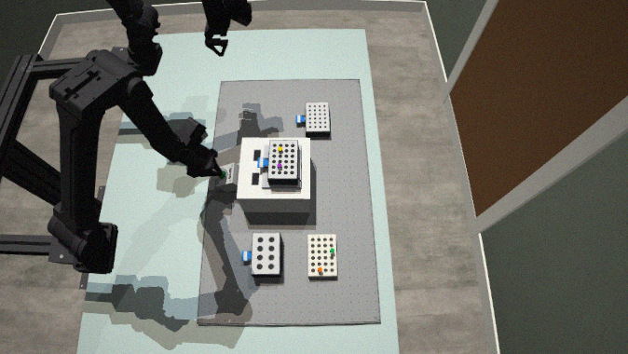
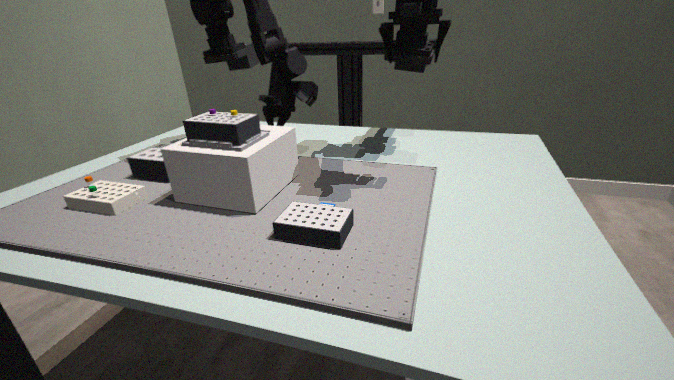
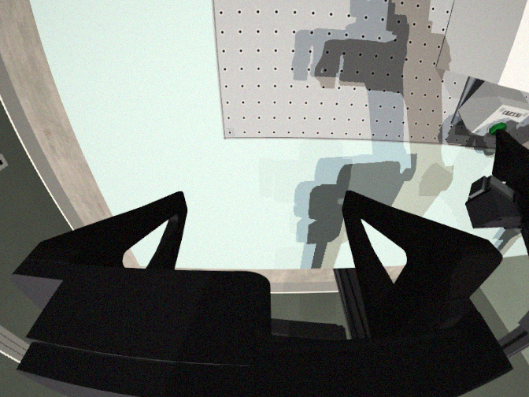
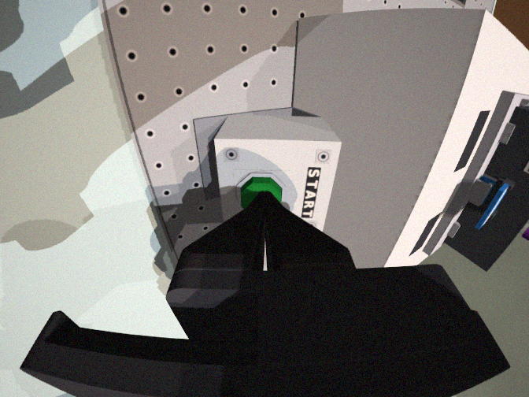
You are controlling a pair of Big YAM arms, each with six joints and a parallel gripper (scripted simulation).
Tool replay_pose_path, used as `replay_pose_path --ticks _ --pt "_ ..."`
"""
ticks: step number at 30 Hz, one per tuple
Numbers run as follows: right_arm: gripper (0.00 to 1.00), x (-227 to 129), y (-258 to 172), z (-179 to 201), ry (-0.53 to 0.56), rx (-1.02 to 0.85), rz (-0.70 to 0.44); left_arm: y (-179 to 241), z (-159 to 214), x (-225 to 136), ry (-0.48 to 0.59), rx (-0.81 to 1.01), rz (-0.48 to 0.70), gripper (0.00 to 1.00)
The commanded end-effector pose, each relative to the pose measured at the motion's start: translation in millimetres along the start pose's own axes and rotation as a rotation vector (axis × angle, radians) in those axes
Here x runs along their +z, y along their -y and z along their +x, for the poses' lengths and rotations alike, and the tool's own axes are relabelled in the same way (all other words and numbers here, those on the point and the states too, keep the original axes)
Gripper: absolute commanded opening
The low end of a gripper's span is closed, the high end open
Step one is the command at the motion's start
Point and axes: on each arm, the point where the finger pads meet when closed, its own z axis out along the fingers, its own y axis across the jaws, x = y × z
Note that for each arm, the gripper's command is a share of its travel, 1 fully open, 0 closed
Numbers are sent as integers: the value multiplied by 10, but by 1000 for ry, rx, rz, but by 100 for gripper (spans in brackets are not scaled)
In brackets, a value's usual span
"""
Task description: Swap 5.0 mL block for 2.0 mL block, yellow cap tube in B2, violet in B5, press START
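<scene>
Right now, the right gripper is pointing its closed, bare fingertips at the green START button, near the robot-side edge of the desk. The tips are overlapping the button in the wrist view; whether they are pressing it down, I cannot tell. The left gripper is hanging above the desk toward its left robot-side corner, its fingers standing wide with nothing between them.

The mixer is standing on the board, carrying a many-bore block that is apparently lying flat. The yellow cap and violet cap are showing above it, yellow nearer the desk's left edge; the printed bore letters are too small to read.

The eight-bore block is resting to the mixer's right. Beyond it, toward the desk's far edge, the rack is holding the green-capped tube and orange-capped tube. A smaller-bore block is sitting toward the far left corner.
</scene>
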Motion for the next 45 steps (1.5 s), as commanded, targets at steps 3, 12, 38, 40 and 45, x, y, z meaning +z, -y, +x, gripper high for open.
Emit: replay_pose_path --ticks 3,12,38,40,45 --pt "0 77 34 -56 9 9 9 25 -98 -65 32 0 5 100" --pt "0 85 21 -48 6 7 7 26 -94 -62 31 0 5 100" --pt "0 141 -7 -4 -3 5 1 29 -82 -54 29 0 6 100" --pt "0 146 -7 -4 -4 6 0 29 -80 -53 29 0 6 100" --pt "0 162 -8 -1 -6 5 -1 30 -80 -53 29 0 6 100"
